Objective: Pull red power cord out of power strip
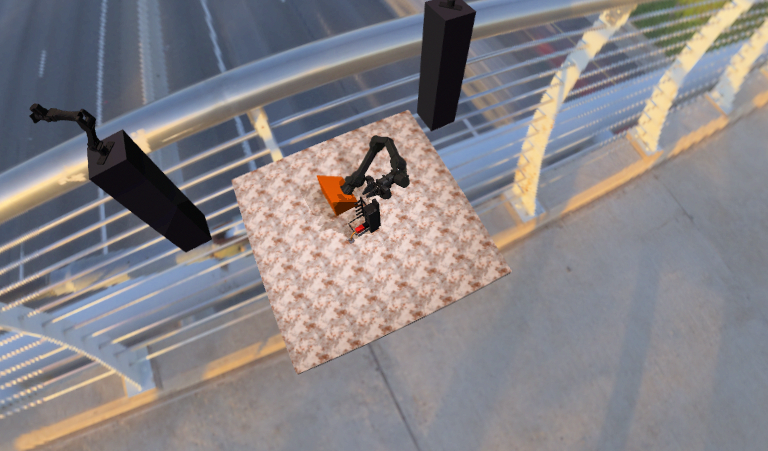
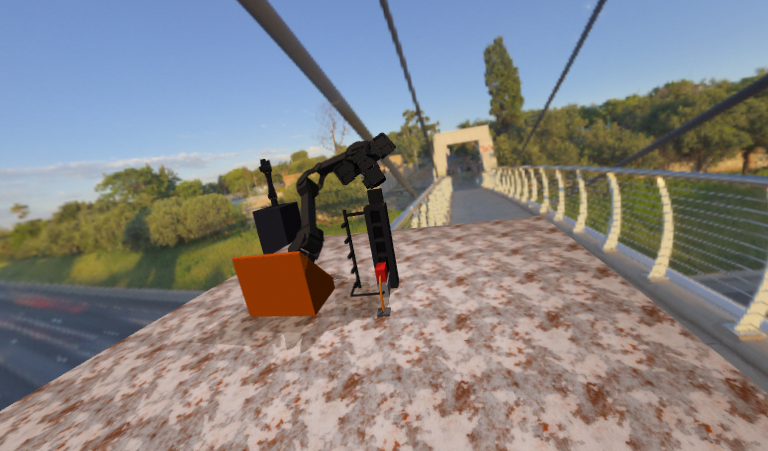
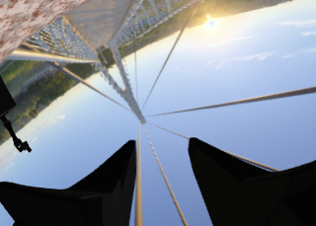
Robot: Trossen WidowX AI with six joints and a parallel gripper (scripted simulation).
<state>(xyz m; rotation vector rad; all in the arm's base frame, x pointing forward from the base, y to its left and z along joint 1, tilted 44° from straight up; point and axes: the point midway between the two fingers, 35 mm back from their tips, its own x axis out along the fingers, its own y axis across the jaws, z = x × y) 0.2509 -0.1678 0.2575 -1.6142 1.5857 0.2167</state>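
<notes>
The strip stands upright on the desk, next to an orange box. The red plug sits low on the strip's front, so it looks plugged in. Its cord hangs down to the desk.

The gripper is up high, above the top of the strip and well apart from the plug. In the wrist view its two fingers stand partly closed, with only sky and bridge cables between them. It holds nothing.

The step in hand seems to be getting to the plug. To do this well, the arm should turn the gripper down toward the strip and bring it low, to the plug's height. The fingers likely need to open wider first, so they fit around the plug. They should squeeze the plug body, not the thin cord. Then the pull should go straight out, or the strip may tip over.
</notes>
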